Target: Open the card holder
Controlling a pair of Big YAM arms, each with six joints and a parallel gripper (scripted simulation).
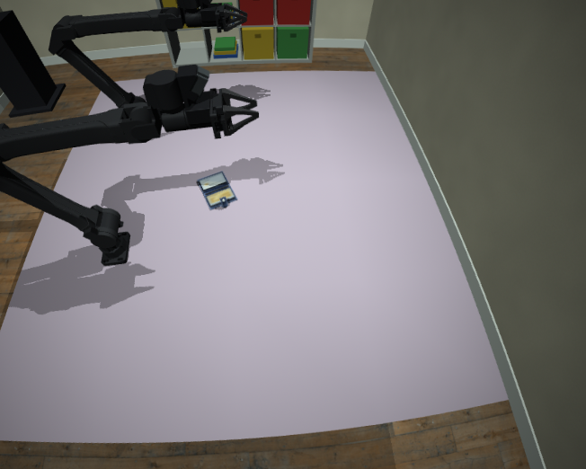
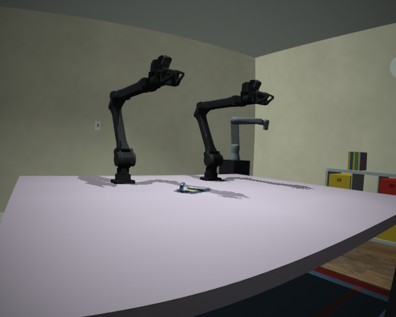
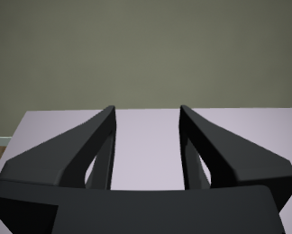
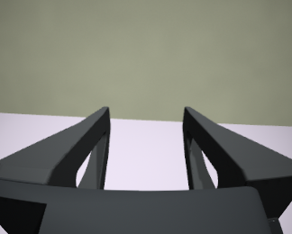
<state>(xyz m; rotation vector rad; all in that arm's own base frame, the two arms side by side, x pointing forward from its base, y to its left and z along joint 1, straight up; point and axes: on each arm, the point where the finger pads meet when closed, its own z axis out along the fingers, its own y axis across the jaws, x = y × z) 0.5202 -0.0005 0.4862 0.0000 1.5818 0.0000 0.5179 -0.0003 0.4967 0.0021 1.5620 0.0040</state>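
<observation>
The card holder (image 1: 217, 190) lies open on the pale table, its two blue-edged halves spread side by side with yellow insides facing up. In the exterior view it (image 2: 193, 189) lies low on the table, with a small tab standing up at its left end. My right gripper (image 1: 246, 110) is raised high above the table, well clear of the holder, with its fingers apart and nothing between them (image 4: 146, 139). My left gripper (image 1: 236, 15) is also raised, farther back near the shelf, with its fingers apart and empty (image 3: 147, 139). Neither wrist view shows the holder.
A white shelf (image 1: 254, 29) with red, yellow and green bins stands beyond the table's far edge. A black pedestal (image 1: 24, 68) stands at the far left. A grey wall runs along the table's right side. A grey idle arm (image 2: 246, 132) stands behind the table.
</observation>
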